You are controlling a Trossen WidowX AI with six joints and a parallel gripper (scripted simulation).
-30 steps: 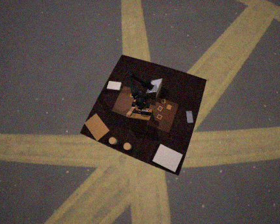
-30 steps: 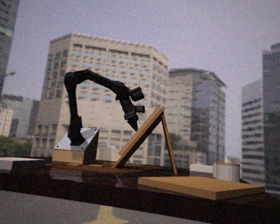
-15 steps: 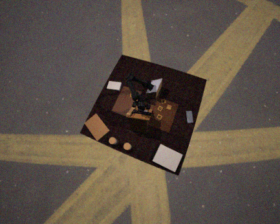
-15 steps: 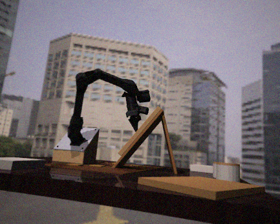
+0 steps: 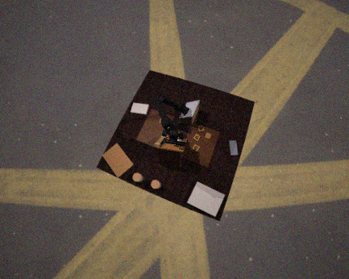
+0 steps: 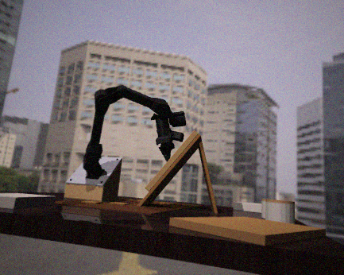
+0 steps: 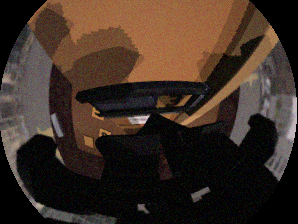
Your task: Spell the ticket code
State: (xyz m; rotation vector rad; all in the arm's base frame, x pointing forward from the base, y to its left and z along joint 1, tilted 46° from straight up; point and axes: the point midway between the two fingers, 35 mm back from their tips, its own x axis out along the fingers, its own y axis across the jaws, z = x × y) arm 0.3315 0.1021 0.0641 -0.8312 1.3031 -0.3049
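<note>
In the exterior view, the black six-joint arm (image 6: 108,97) rises from its slanted grey base block (image 6: 108,167) on the left and bends down to the black gripper (image 6: 166,154), clenched on nothing. Its tip hangs close against the sloping face of the tan wooden letter board (image 6: 175,167). Right of the board, small orange square letter tiles (image 5: 197,137) lie loose on the brown mat (image 5: 150,129).

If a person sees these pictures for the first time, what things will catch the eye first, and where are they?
The black arm arches from its wedge-shaped base at the left of the exterior view, and its shut, empty gripper points down close to the tilted wooden board at the centre. From the top, the dark counter stands out as a square on grey ground crossed by broad yellow stripes. Small letter tiles lie on the brown mat beside the arm.
</note>
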